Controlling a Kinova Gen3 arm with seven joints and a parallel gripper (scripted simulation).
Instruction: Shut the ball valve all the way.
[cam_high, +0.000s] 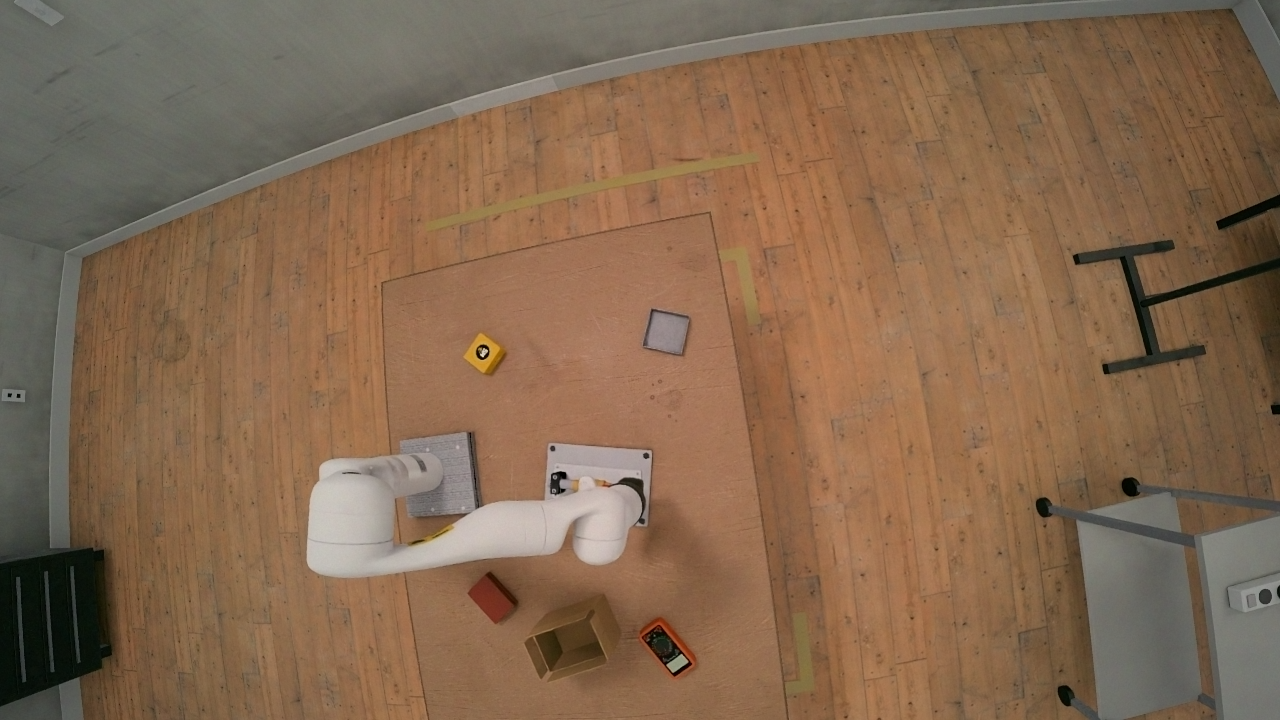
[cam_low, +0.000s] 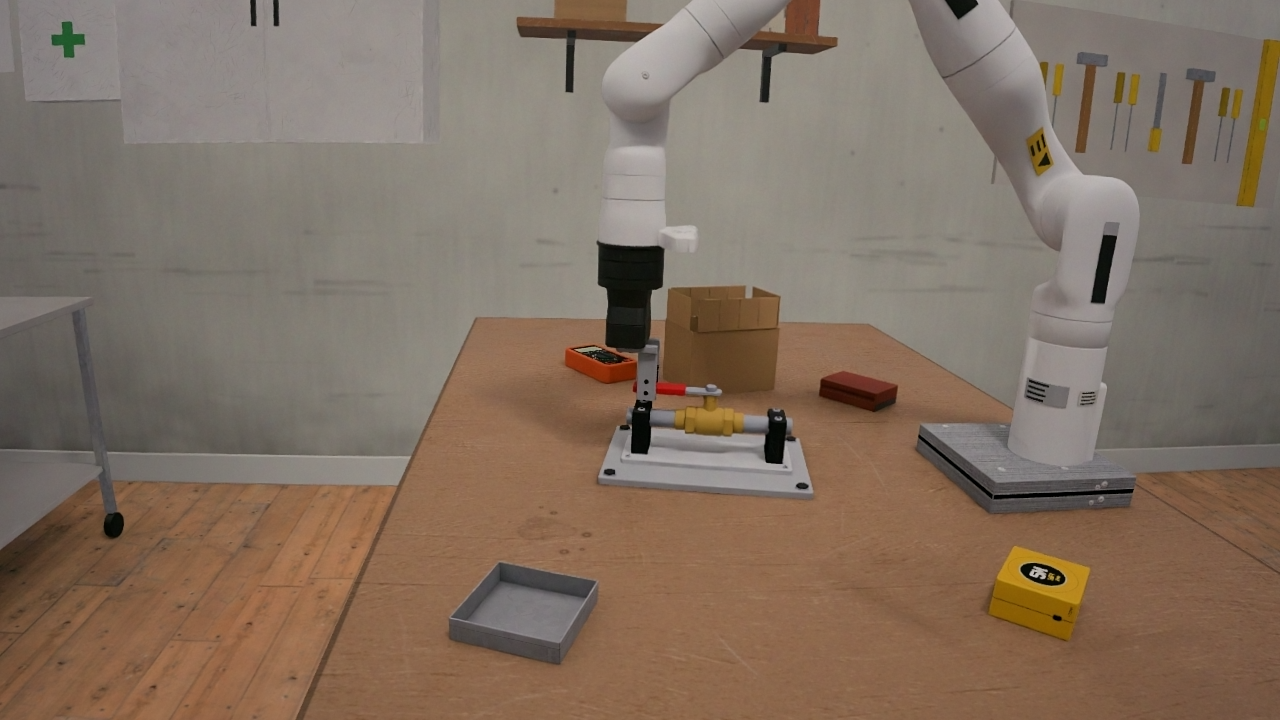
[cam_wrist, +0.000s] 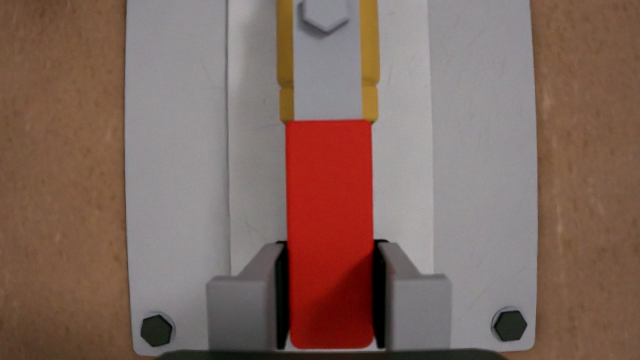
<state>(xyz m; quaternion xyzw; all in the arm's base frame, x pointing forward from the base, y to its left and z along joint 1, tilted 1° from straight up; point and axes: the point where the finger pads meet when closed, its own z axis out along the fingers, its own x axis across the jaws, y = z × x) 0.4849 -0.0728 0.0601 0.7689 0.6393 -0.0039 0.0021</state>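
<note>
Your gripper (cam_wrist: 330, 300) is clenched on the red grip of the valve handle (cam_wrist: 330, 210), one finger (cam_wrist: 250, 300) pressed to each side near its free end. The handle runs straight ahead of the gripper to the hex bolt (cam_wrist: 323, 17) over the brass valve body (cam_low: 708, 419), lying along the pipe, so the valve looks open. Grasping looks done; turning hasn't begun. Next, swing the handle a quarter turn about that bolt, keeping your grip firm.

one ball valve (cam_low: 708, 419), one cardboard box (cam_low: 721, 337), one tray (cam_low: 523, 611), two black clamps (cam_low: 775, 435)
</note>
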